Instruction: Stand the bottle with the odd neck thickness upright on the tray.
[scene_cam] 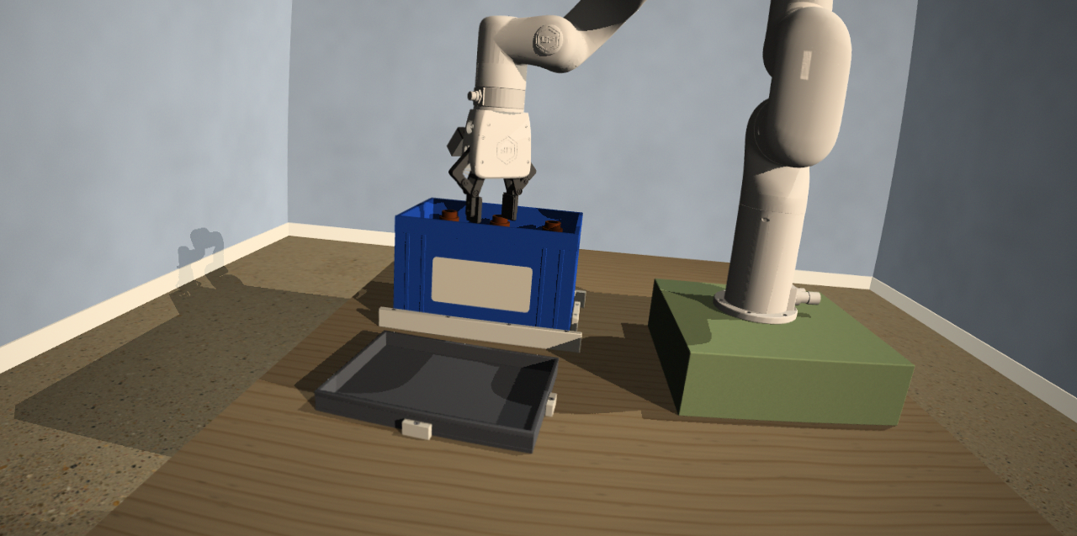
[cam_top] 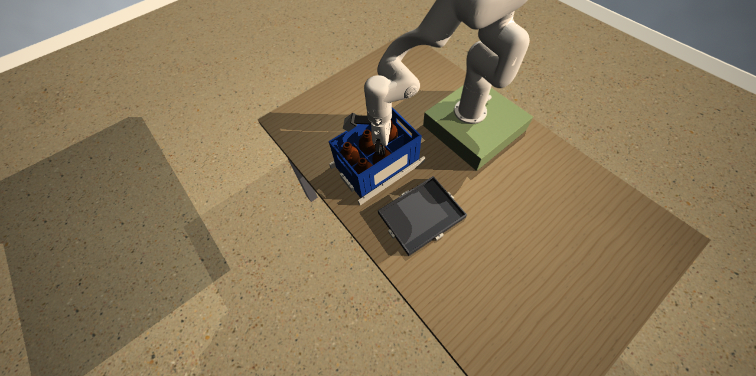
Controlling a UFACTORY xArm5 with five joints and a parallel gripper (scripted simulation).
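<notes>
A blue crate [cam_top: 376, 157] [scene_cam: 488, 268] stands on the wooden table and holds several brown bottles; their mouths [scene_cam: 501, 220] just reach its rim. A dark grey tray [cam_top: 422, 213] [scene_cam: 440, 384] lies empty in front of the crate. My gripper [scene_cam: 490, 214] [cam_top: 378, 150] points straight down over the crate's middle. Its fingers are open, with the tips at rim height on either side of the middle bottle's mouth. I cannot tell whether they touch it. The bottle necks are hidden inside the crate.
The arm's green base block [cam_top: 477, 129] [scene_cam: 775, 355] stands right of the crate. A pale rail [scene_cam: 480, 327] runs along the crate's front foot. The table's edge [cam_top: 317, 199] is close on the crate's left side.
</notes>
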